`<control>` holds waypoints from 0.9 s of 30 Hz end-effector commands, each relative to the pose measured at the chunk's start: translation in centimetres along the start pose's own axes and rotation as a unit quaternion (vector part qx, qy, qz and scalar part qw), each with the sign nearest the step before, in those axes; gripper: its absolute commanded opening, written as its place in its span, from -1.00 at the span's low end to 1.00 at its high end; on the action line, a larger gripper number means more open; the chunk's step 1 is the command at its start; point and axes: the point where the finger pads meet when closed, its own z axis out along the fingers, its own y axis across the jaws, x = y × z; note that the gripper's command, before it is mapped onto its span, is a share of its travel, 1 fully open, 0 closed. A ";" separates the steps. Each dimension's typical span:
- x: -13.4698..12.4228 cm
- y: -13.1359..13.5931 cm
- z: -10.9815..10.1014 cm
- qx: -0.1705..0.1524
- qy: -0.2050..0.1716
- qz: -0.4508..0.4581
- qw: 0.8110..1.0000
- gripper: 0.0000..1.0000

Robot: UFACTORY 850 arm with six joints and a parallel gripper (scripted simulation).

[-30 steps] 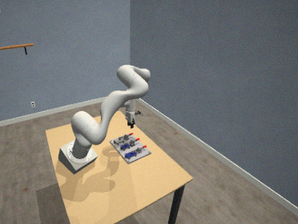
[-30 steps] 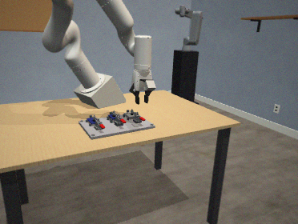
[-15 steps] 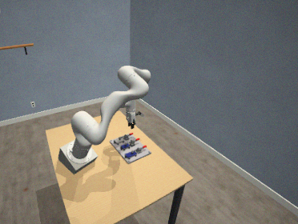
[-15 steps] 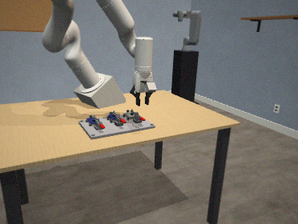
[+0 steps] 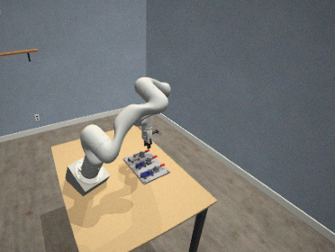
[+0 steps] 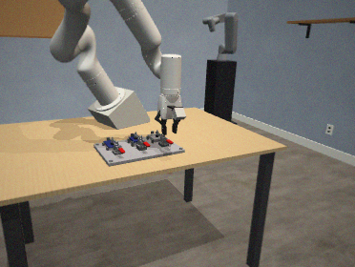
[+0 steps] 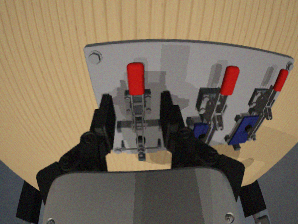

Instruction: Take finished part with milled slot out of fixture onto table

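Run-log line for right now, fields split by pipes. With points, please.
claw (image 5: 148, 145) (image 6: 171, 130) (image 7: 136, 104): part-open, above fixture | grey slotted part: not in claw | two blue blanks (image 7: 200, 131) (image 7: 243, 130): in fixture | release on table: not done

top cam high, angled down at whole table, ext cam lower, closer, wrist cam nearest plate
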 end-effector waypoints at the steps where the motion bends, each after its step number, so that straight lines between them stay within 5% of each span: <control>1: 0.2 -0.1 1.9 0.000 0.002 0.000 1.000 -0.05; 27: 0.2 -0.1 2.7 0.000 0.002 0.000 1.000 -0.05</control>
